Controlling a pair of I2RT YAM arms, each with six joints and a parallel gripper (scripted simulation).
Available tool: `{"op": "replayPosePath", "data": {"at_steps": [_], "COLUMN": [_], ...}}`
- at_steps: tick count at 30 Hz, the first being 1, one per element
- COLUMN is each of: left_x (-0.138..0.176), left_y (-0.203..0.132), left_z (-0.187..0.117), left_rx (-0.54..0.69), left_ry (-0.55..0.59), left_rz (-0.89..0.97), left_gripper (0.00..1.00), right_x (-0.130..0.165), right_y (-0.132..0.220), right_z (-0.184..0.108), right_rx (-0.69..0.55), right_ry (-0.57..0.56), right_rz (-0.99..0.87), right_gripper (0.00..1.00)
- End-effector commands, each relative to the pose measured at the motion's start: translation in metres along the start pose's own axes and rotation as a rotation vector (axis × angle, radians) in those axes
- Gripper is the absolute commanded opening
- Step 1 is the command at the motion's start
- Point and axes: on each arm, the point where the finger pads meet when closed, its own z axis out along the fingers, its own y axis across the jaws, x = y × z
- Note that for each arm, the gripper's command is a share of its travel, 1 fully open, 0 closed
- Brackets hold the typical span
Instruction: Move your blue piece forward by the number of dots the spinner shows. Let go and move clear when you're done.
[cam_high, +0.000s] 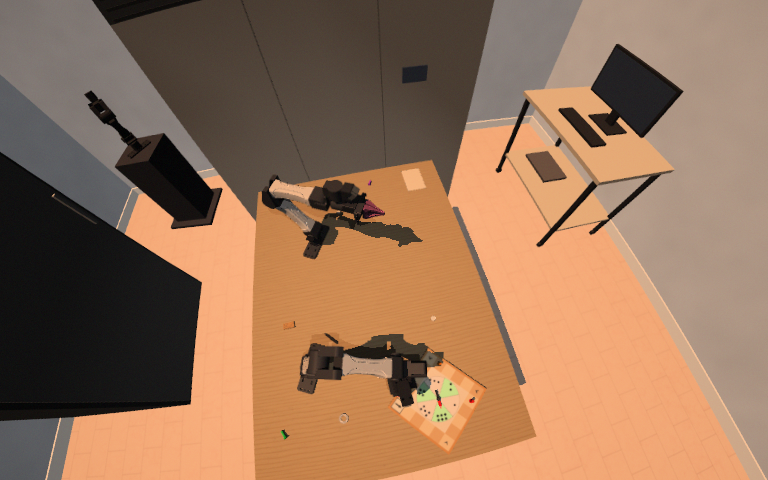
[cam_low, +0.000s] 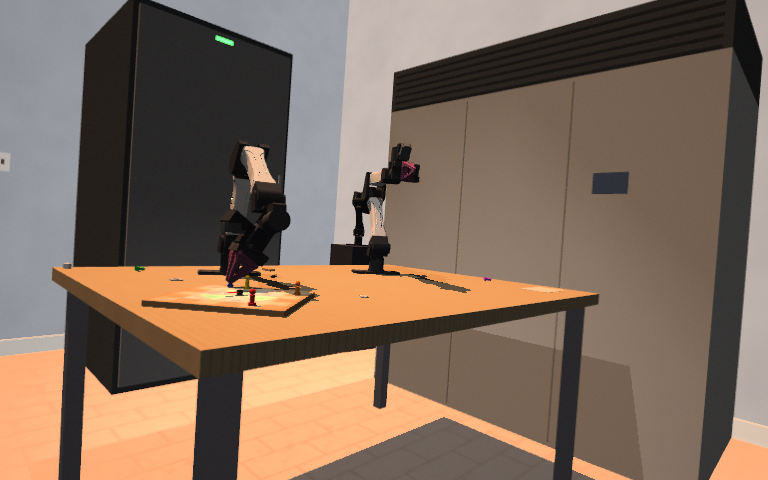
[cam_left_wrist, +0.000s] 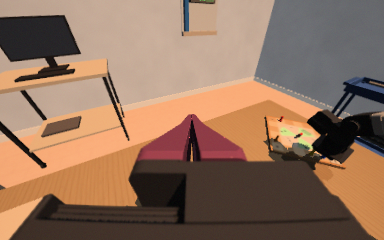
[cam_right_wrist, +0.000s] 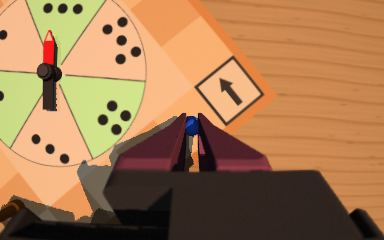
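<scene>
The blue piece (cam_right_wrist: 192, 126) (cam_low: 229, 284) has its round head between the fingertips of my right gripper (cam_right_wrist: 192, 119) (cam_low: 229, 279), which is shut on it, low over the board (cam_high: 417, 425) (cam_right_wrist: 165, 25) beside the arrow square (cam_right_wrist: 205, 88) (cam_high: 398, 405). Its lower part is hidden. The spinner's red tip (cam_right_wrist: 49, 46) (cam_high: 439, 403) points into a green sector with several dots, cut off at the top of the right wrist view. My left gripper (cam_left_wrist: 191, 119) (cam_high: 382, 212) (cam_low: 408, 170) is shut and empty, raised far from the board.
A red piece (cam_low: 252, 297) (cam_high: 472, 400), a yellow piece (cam_low: 246, 281) and an orange piece (cam_low: 297, 288) (cam_right_wrist: 12, 209) stand on the board. A green item (cam_high: 284, 434), a brown block (cam_high: 288, 324) and a white sheet (cam_high: 414, 179) lie elsewhere on the table.
</scene>
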Motion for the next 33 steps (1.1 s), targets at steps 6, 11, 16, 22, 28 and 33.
{"op": "replayPosePath", "data": {"at_steps": [6,11,16,22,28,33], "left_x": [-0.004,-0.004,-0.004,-0.004,-0.004,-0.004], "left_y": [0.0,0.0,0.0,0.0,0.0,0.0], "left_z": [-0.001,-0.001,-0.001,-0.001,-0.001,-0.001], "left_rx": [0.0,0.0,0.0,0.0,0.0,0.0], "left_ry": [-0.011,-0.011,-0.011,-0.011,-0.011,-0.011], "left_rz": [0.0,0.0,0.0,0.0,0.0,0.0], "left_gripper": [0.0,0.0,0.0,0.0,0.0,0.0], "right_x": [-0.001,-0.001,-0.015,-0.019,-0.023,-0.029], "right_y": [0.003,0.003,0.014,0.01,0.01,0.009], "right_z": [-0.006,-0.006,-0.021,-0.026,-0.031,-0.038], "right_rx": [-0.026,-0.026,-0.053,-0.043,-0.043,-0.041], "right_ry": [-0.008,-0.008,-0.016,-0.012,-0.011,-0.012], "right_rz": [-0.001,-0.001,0.019,0.014,0.019,0.018], "right_gripper": [0.0,0.0,0.0,0.0,0.0,0.0]}}
